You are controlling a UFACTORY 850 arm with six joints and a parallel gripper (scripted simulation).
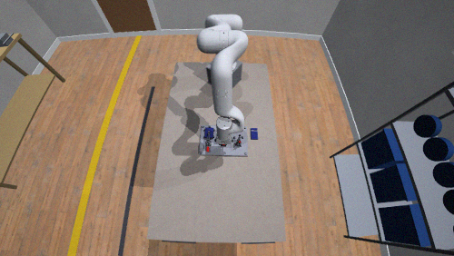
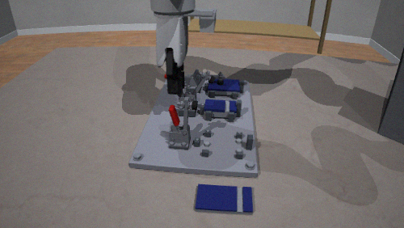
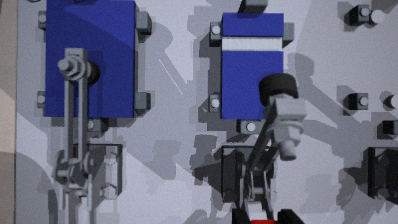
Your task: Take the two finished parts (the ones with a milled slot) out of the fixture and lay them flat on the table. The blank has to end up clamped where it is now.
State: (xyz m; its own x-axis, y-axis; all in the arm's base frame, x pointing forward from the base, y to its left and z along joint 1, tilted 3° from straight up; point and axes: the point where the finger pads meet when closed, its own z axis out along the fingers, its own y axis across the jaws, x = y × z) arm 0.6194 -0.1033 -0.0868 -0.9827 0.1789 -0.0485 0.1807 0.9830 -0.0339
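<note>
A grey fixture plate point(image 1: 227, 153) point(image 2: 162, 154) point(image 3: 325, 50) carries three toggle clamps. My gripper point(image 2: 174, 82) point(image 3: 262, 219) is shut on the red handle point(image 3: 262, 221) of the middle clamp. That clamp's arm with its black pad point(image 3: 278, 87) is tilted up off a blue slotted part point(image 2: 220, 106) point(image 3: 252, 75), which still sits in its station. The plain blue blank point(image 1: 211, 132) point(image 2: 224, 85) point(image 3: 100, 45) lies in the far station with its clamp arm point(image 3: 75, 67) down on it. A second slotted part point(image 1: 254, 133) point(image 2: 224, 198) lies flat on the table beside the plate.
The near clamp with a red handle point(image 2: 174, 115) stands upright over an empty station with small stops and pins point(image 2: 206, 143). The plate rests on a beige table mat point(image 2: 81, 162). A shelf with dark bins point(image 1: 399, 182) stands far right.
</note>
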